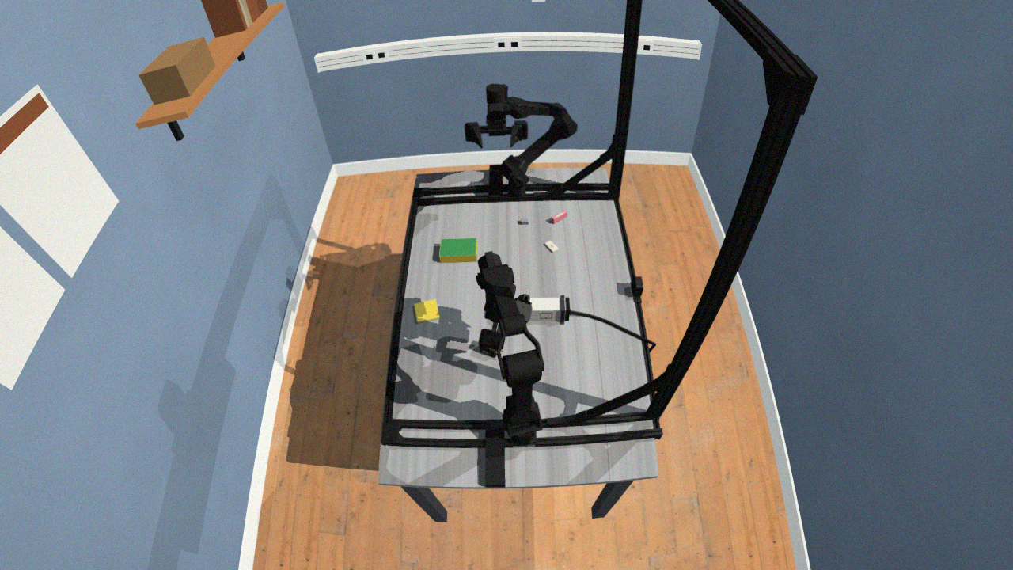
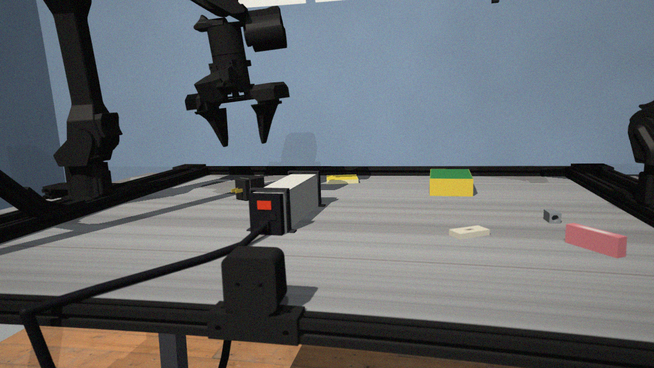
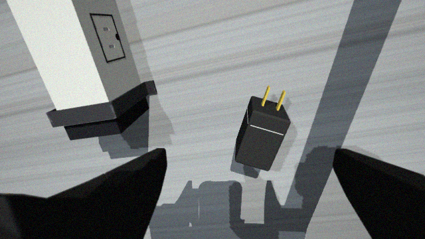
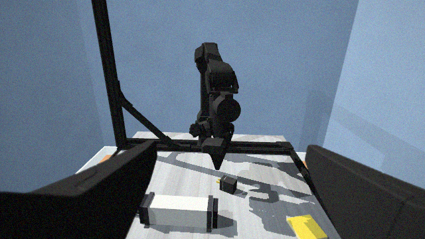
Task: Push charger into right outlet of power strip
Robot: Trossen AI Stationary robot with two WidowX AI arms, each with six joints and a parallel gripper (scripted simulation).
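The black charger (image 2: 249, 188) (image 3: 262, 136) (image 4: 229, 185) lies on the table beside the power strip, its two gold prongs pointing roughly along the strip toward its cord end. The arm hides it in the top view. The white power strip (image 1: 544, 305) (image 2: 304, 202) (image 3: 56, 56) (image 4: 179, 212) has its right outlet (image 1: 546, 316) near the cord end. The left outlet (image 3: 107, 37) shows in the left wrist view. My left gripper (image 2: 243, 144) (image 3: 248, 157) is open above the charger, one finger to each side in the left wrist view. My right gripper (image 1: 495, 143) is open, empty and raised at the far end.
A green and yellow block (image 1: 458, 250) (image 2: 450, 183), a yellow block (image 1: 426, 310) (image 4: 307, 226), a cream piece (image 1: 551, 246) (image 2: 469, 232), a small grey part (image 1: 522, 222) (image 2: 552, 216) and a pink block (image 1: 559, 217) (image 2: 594, 240) lie around. A black cord (image 1: 608, 320) (image 2: 160, 272) runs to the frame.
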